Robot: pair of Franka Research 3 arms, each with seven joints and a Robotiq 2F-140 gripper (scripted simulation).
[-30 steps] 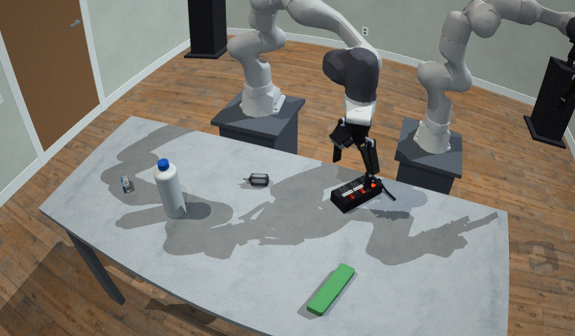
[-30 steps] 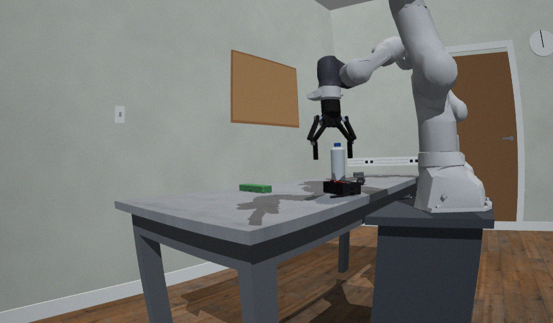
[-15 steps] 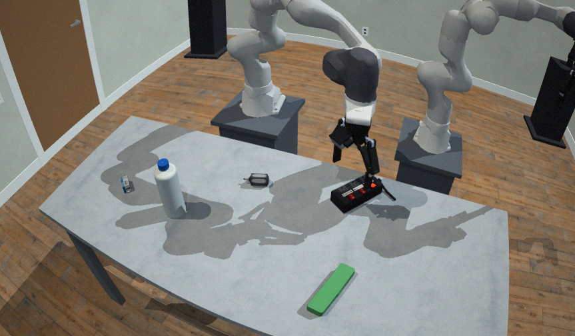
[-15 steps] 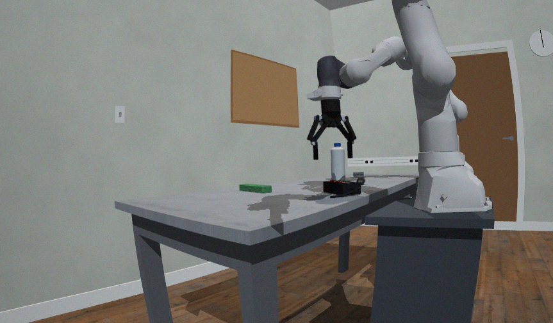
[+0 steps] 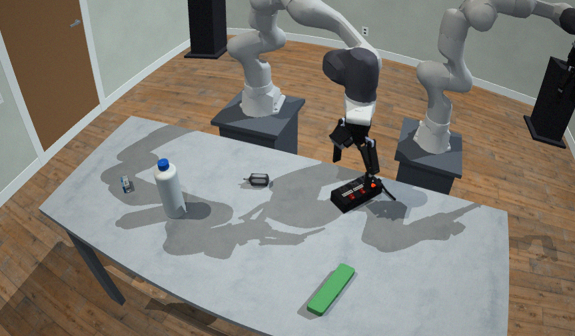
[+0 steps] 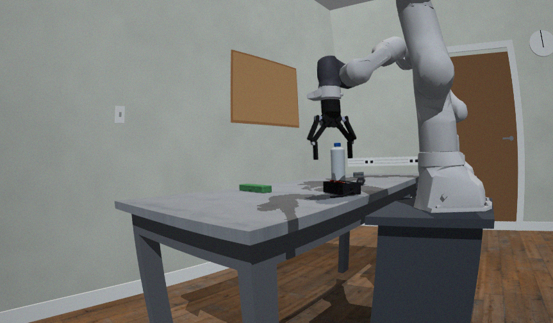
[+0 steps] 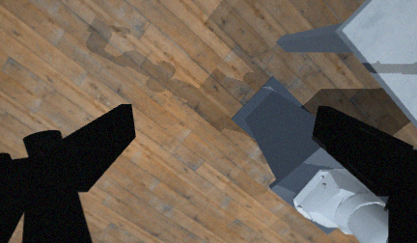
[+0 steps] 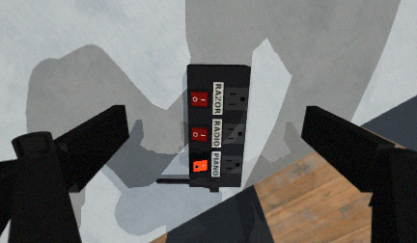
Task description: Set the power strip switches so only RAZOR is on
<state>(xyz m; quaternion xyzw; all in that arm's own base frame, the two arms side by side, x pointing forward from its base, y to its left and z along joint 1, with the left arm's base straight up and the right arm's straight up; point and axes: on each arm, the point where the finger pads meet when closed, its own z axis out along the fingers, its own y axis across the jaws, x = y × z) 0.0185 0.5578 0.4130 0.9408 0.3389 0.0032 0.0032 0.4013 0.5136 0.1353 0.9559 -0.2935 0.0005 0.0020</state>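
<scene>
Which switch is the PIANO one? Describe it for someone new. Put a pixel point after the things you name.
On the table (image 5: 238, 259) (image 6: 181, 208) lies a black power strip (image 5: 341, 202) (image 6: 333, 188) (image 8: 219, 73) with three labeled switches. PIANO's switch (image 5: 373, 185) (image 8: 200, 166) is at the cord end. It glows bright orange; RAZOR's (image 8: 199, 99) and RADIO's (image 8: 199, 134) are dark red.

On the table (image 5: 260, 267) (image 6: 189, 213) (image 7: 398, 29) (image 8: 89, 24), the white bottle (image 5: 170, 190) (image 6: 337, 165) is standing at left, between a small carton (image 5: 126, 184) (image 6: 358, 174) and a dark grey object (image 5: 260, 179) (image 6: 361, 181). The green block (image 5: 330, 289) (image 6: 255, 188) is lying at the near side. The black power strip (image 5: 343, 203) (image 6: 342, 188) (image 8: 209, 74) is resting near the far edge — its right-end switch (image 5: 373, 185) (image 8: 200, 166) is glowing orange. The right gripper (image 5: 352, 172) (image 6: 332, 157) (image 8: 215, 121) is hanging there, fingers spreading apart — the left gripper (image 5: 573, 79) (image 7: 224, 121) is hanging at far right, beyond the table.
</scene>
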